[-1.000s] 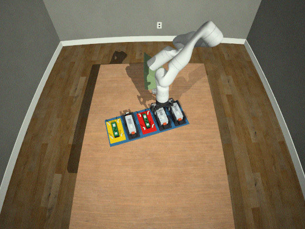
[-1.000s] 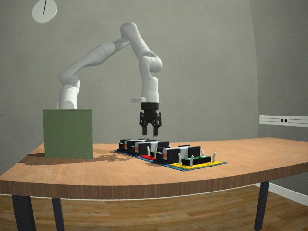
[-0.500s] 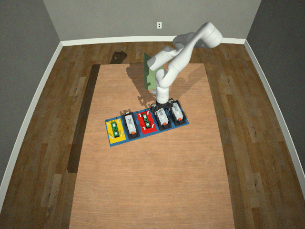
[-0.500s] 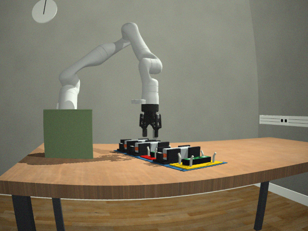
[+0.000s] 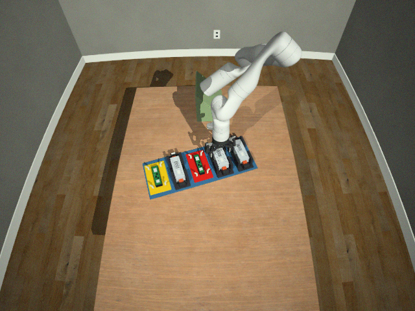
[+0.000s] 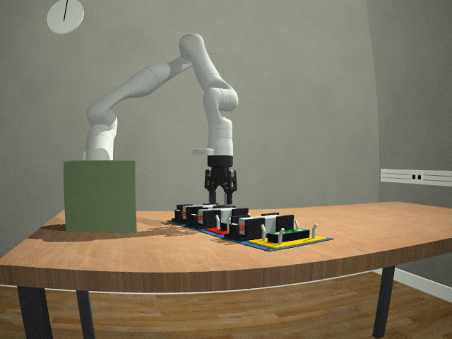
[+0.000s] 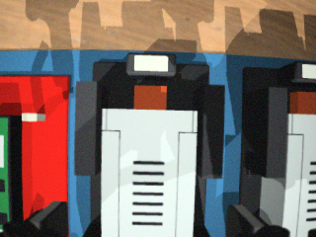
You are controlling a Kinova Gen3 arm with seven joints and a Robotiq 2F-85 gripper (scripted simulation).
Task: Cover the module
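Observation:
A blue mat holds a yellow plate (image 5: 156, 176) with a green module (image 5: 155, 174) at its left end. Three white covers sit in black holders: one (image 5: 178, 168) beside the yellow plate, one in the middle (image 5: 220, 159) and one at the right end (image 5: 242, 153). My gripper (image 6: 219, 200) is open and empty, low over the far end of the middle cover. In the wrist view that cover (image 7: 148, 168) fills the centre, and my fingertips stand on either side of it at the bottom edge.
A red plate (image 5: 199, 164) with a second green module (image 5: 199, 164) lies between the left and middle holders. A green box (image 6: 99, 195) stands at the back of the table near the arm's base. White pegs (image 6: 281, 233) stand at the yellow plate's corners.

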